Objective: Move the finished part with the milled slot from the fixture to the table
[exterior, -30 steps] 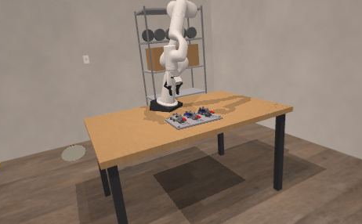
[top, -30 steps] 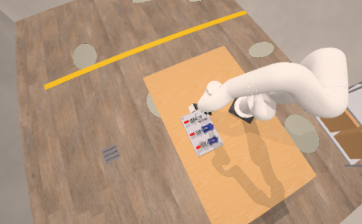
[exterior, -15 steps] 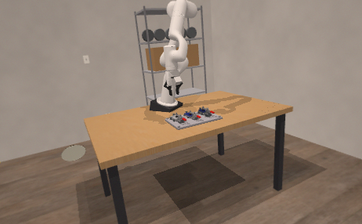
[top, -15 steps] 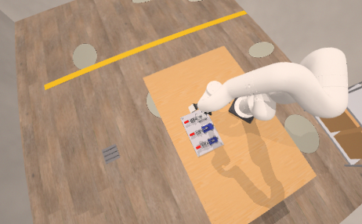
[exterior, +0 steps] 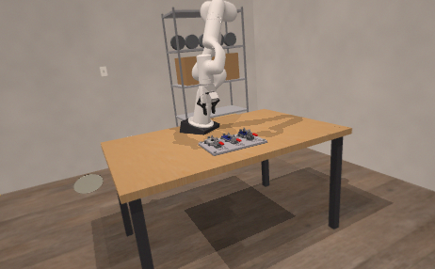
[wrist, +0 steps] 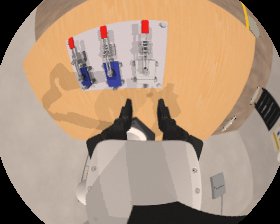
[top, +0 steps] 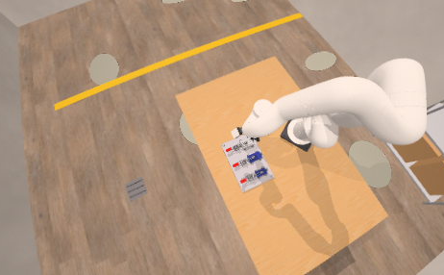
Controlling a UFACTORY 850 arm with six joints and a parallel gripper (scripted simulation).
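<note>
The fixture plate [top: 257,184] [exterior: 216,152] [wrist: 161,55] carries three nests with red-handled clamps. Two blue blanks [wrist: 112,75] [wrist: 84,76] sit in the left and middle nests of the wrist view. A pale part [wrist: 139,71] is in the right nest there; its slot is too small to make out. All three red handles [wrist: 145,26] [wrist: 103,32] [wrist: 71,43] point away from the parts; I cannot tell whether each clamp is locked. My gripper [exterior: 210,113] [wrist: 144,105] is partly open and empty, above the table near the pale part's end of the plate.
The wooden table [top: 228,96] [exterior: 143,160] [wrist: 206,55] bears the plate near its front edge in the exterior view. The robot's dark base [exterior: 185,127] stands behind the plate. A shelf rack [exterior: 169,66] stands behind the robot.
</note>
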